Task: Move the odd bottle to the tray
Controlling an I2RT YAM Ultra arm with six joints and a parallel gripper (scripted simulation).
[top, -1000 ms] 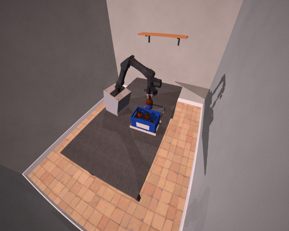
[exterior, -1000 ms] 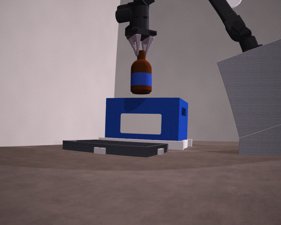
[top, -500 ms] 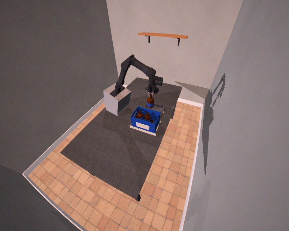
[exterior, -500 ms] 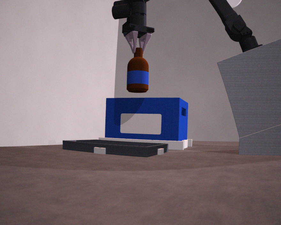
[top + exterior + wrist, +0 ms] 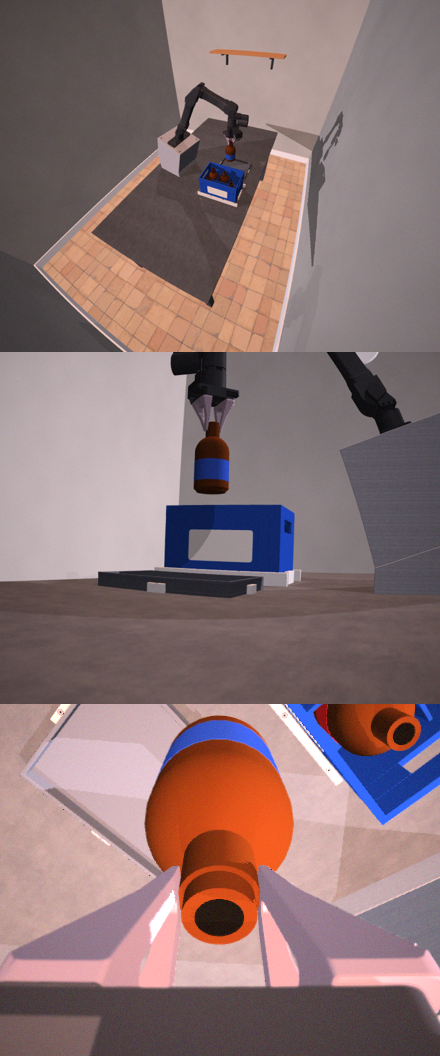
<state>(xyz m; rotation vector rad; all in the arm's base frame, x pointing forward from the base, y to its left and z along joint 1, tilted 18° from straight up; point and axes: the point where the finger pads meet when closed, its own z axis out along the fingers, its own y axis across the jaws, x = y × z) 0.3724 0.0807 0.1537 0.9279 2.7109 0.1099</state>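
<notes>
Brown and blue-banded, the held bottle (image 5: 230,152) (image 5: 211,451) (image 5: 220,804) hangs upright in the top view beyond the crate (image 5: 220,187) (image 5: 223,519) (image 5: 365,796), where four others stand, its neck pinched by the gripper (image 5: 230,140) (image 5: 213,429) (image 5: 219,879). In the exterior view it hangs higher than the crate's rim, so the carrying step seems in hand. The wrist view shows the tray (image 5: 235,165) (image 5: 190,586) (image 5: 100,836) beside the crate, calling for centring over it, then a level lowering before release.
</notes>
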